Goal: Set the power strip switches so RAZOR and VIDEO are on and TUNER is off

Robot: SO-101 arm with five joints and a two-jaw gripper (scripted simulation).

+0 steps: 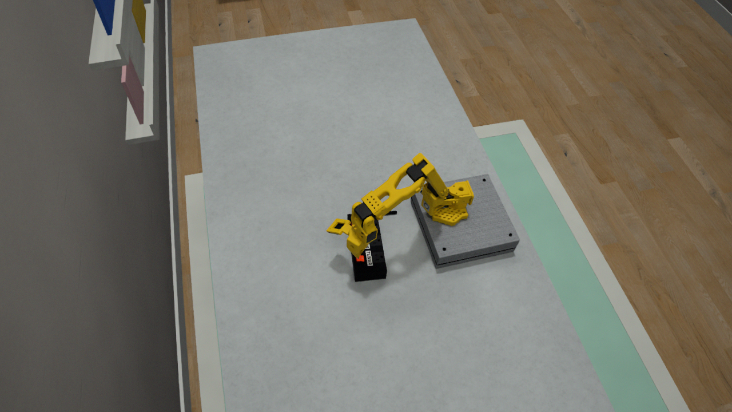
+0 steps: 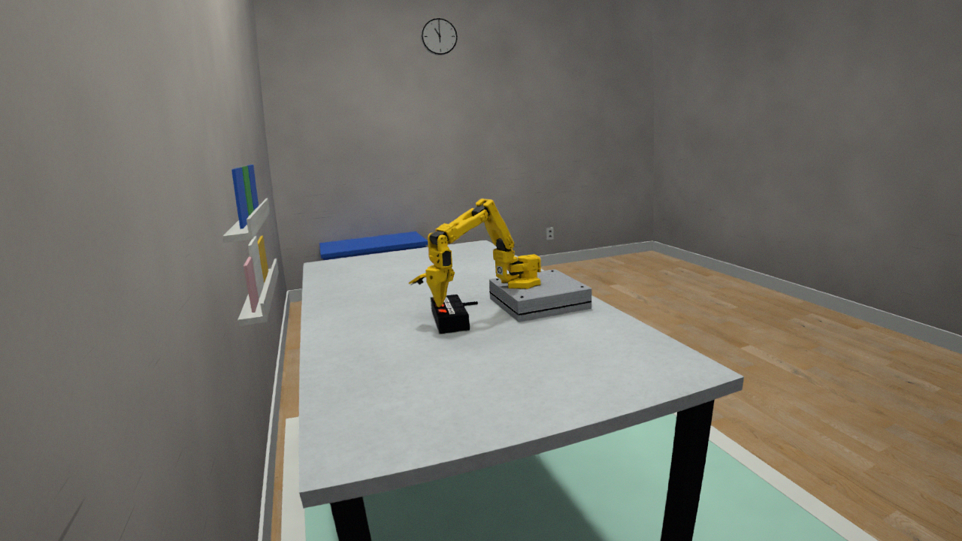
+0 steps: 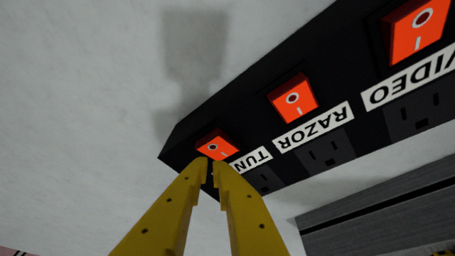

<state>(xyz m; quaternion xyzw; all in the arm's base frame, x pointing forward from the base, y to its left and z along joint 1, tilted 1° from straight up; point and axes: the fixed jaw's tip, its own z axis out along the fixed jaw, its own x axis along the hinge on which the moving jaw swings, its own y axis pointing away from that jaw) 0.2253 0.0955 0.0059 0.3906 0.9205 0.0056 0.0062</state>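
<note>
A black power strip [image 1: 369,258] lies right way up on the grey table beside the arm's base, also in the exterior view [image 2: 449,315]. In the wrist view it shows three orange rocker switches: TUNER [image 3: 217,146] nearest, RAZOR [image 3: 292,102] in the middle, VIDEO [image 3: 414,25] farthest. All three glow bright orange. My gripper [image 3: 210,170] is shut and empty, its yellow tips just at the near edge of the TUNER switch. In the overhead view the gripper [image 1: 361,252] points down over the strip and hides its far part.
The arm's grey base plate [image 1: 463,220] stands right of the strip. The strip's black cord stub [image 2: 470,303] points toward the base. Wall shelves with books [image 2: 252,249] hang on the left wall, away from the table.
</note>
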